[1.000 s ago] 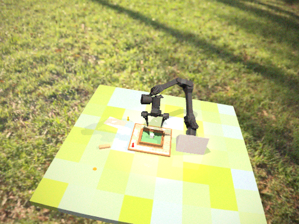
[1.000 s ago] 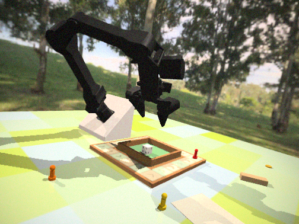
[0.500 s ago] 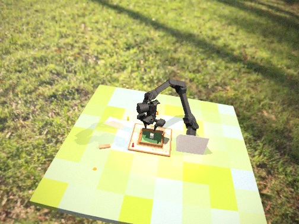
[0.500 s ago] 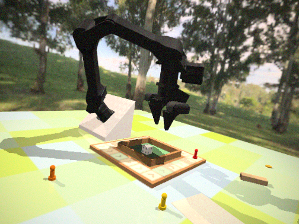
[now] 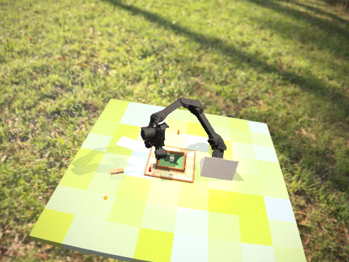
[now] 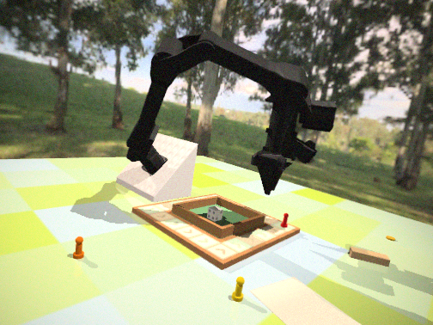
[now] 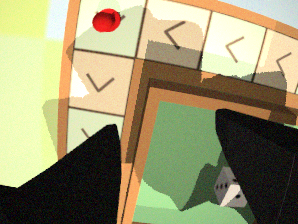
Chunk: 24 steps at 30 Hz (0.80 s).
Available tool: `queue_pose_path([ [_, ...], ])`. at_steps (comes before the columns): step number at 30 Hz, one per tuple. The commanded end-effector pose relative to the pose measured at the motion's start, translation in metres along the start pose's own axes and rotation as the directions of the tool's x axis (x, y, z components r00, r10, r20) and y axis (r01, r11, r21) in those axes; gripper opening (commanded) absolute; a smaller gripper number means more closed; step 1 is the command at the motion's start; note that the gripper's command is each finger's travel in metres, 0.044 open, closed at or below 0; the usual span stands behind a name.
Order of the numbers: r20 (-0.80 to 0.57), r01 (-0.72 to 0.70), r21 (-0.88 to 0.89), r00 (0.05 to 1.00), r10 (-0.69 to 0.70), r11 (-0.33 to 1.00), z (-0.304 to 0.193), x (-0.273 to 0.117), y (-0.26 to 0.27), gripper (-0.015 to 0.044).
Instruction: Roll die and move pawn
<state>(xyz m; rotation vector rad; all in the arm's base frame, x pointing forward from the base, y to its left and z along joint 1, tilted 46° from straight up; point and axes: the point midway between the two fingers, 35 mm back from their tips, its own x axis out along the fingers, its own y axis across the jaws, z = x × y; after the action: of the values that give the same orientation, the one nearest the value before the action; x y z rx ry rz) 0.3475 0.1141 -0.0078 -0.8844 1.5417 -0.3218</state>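
Observation:
The white die (image 5: 172,158) (image 6: 215,213) (image 7: 224,185) rests on the green floor of the dice tray (image 5: 171,168) (image 6: 202,223) (image 7: 146,130). In the wrist view a finger hides part of it, and I cannot read its top face clearly. The red pawn (image 5: 149,169) (image 6: 284,220) (image 7: 106,20) stands upright on a corner square of the board (image 5: 194,166) (image 6: 222,263) (image 7: 64,85). In the wrist view the arrows below it point down, away from it. My gripper (image 5: 160,154) (image 6: 268,191) (image 7: 168,127) is open and empty, above the board beside the tray's wall, clear of pawn and die.
An orange pawn (image 5: 178,132) (image 6: 78,248) and a yellow pawn (image 6: 239,289) stand off the board. A pale card (image 6: 301,301), a wooden block (image 5: 117,171) (image 6: 369,255) and a small orange disc (image 5: 105,197) (image 6: 390,238) lie around it. A white wedge (image 5: 219,168) (image 6: 176,172) stands near the arm's base.

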Motion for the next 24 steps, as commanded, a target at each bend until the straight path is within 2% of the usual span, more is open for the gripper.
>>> queue_pose_path([
  [1,0.012,0.023,0.518,0.999,-0.034,0.855,0.042,0.015,0.025,0.02],
  [14,0.012,0.023,0.518,0.999,-0.034,0.855,0.043,0.015,0.027,0.02],
  [24,0.012,0.023,0.518,0.999,-0.035,0.855,0.044,0.033,0.026,0.02],
])
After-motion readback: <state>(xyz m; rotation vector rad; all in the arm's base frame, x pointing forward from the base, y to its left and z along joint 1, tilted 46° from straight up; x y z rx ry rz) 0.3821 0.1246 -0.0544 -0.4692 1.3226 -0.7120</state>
